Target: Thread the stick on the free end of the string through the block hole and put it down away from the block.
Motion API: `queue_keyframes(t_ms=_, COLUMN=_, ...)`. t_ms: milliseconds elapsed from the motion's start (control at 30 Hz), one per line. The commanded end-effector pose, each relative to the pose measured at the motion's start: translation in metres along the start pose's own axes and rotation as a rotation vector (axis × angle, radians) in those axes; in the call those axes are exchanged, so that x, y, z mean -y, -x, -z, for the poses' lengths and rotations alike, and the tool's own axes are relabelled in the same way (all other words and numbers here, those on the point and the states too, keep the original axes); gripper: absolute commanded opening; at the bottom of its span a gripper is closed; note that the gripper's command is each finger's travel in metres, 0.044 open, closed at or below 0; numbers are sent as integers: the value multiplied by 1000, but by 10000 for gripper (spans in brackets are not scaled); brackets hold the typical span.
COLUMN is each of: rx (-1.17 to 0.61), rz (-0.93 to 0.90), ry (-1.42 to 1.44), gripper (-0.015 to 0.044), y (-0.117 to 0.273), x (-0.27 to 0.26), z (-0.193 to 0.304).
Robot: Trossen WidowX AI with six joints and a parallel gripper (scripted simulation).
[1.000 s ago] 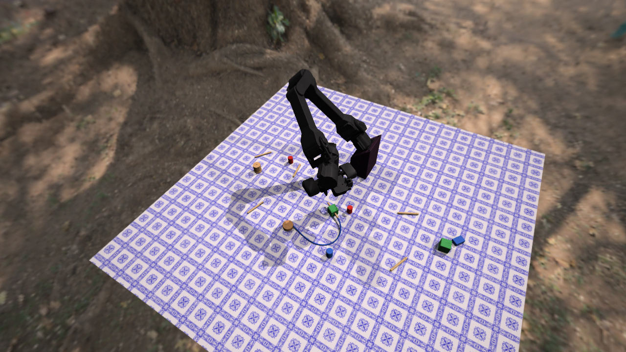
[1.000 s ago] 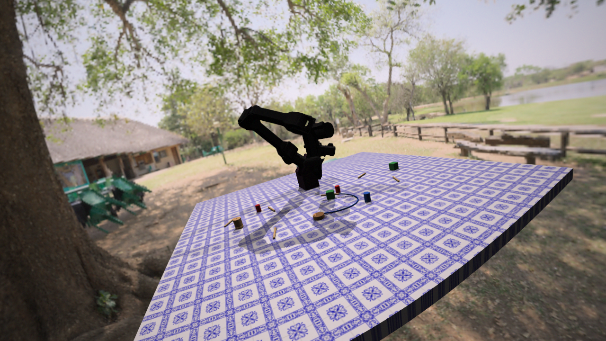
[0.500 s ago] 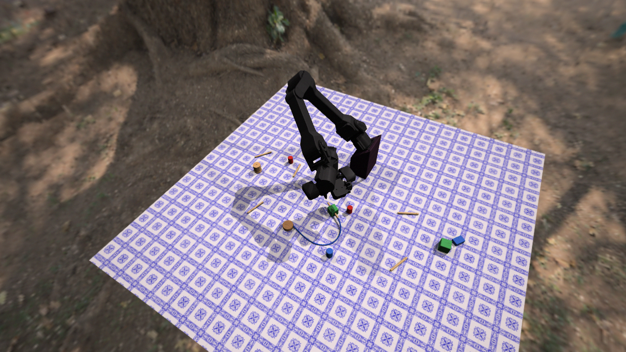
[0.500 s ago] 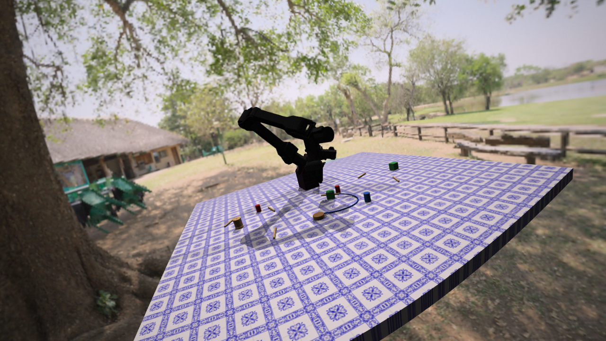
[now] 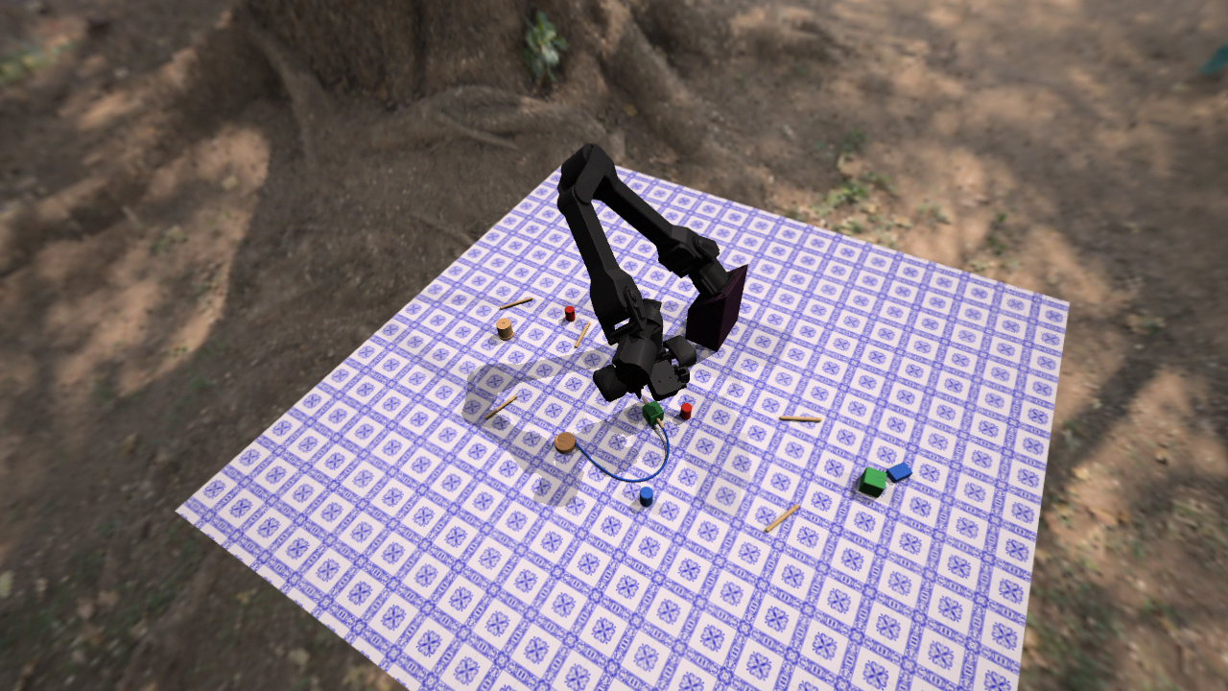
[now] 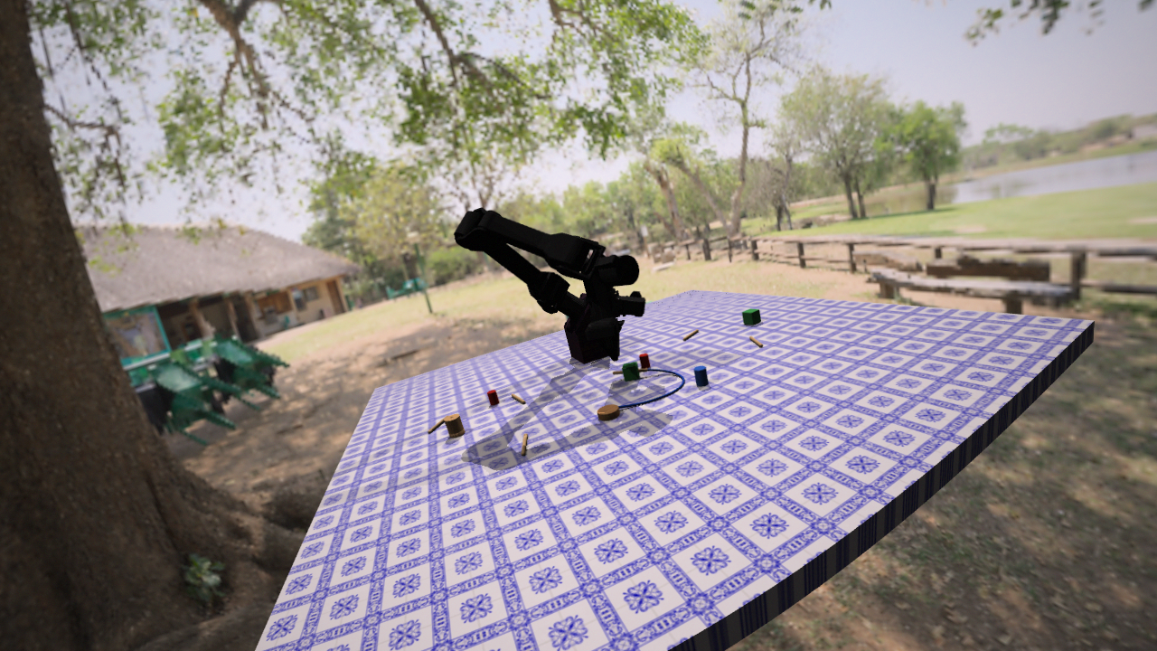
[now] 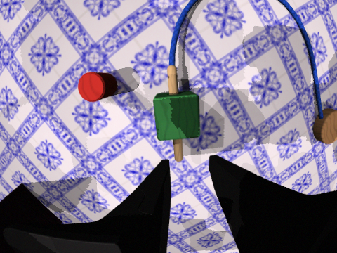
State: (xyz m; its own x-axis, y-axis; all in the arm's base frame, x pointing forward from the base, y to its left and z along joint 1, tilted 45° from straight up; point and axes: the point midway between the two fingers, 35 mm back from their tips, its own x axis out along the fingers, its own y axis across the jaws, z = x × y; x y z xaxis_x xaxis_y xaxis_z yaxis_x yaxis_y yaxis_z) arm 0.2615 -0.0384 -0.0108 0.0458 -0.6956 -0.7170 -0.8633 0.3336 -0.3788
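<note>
The green block [image 5: 653, 412] [image 6: 630, 372] [image 7: 177, 116] stands on the table. The stick [image 7: 178, 150] runs through its hole, with one end out on the gripper's side and the string end out on the other. The blue string [image 5: 636, 479] [image 6: 678, 390] [image 7: 171, 53] curves from the stick to the round wooden button [image 5: 564, 442] [image 6: 607, 412] [image 7: 327, 126]. My gripper [image 7: 189, 163] is partly open with nothing between its fingers. In the wrist view its fingertips are just short of the stick's free end, one on either side of its line. The fingertips are hidden in the top and exterior views.
A red cylinder [image 5: 686, 411] [image 6: 644, 361] [image 7: 92, 86] stands close beside the block. A blue cylinder [image 5: 647, 495] [image 6: 701, 375] stands outside the string's curve. A larger green block [image 5: 872, 482] [image 6: 751, 316], a blue piece [image 5: 899, 471] and several loose sticks lie farther off.
</note>
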Motion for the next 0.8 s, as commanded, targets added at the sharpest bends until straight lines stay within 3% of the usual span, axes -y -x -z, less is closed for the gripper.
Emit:
queue_keyframes(t_ms=0, rx=-11, rz=-5, ry=9, gripper=122, y=-9, x=-3, z=2)
queue_keyframes(t_ms=767, rx=-17, rz=-3, ry=9, gripper=122, y=-41, x=-5, z=6)
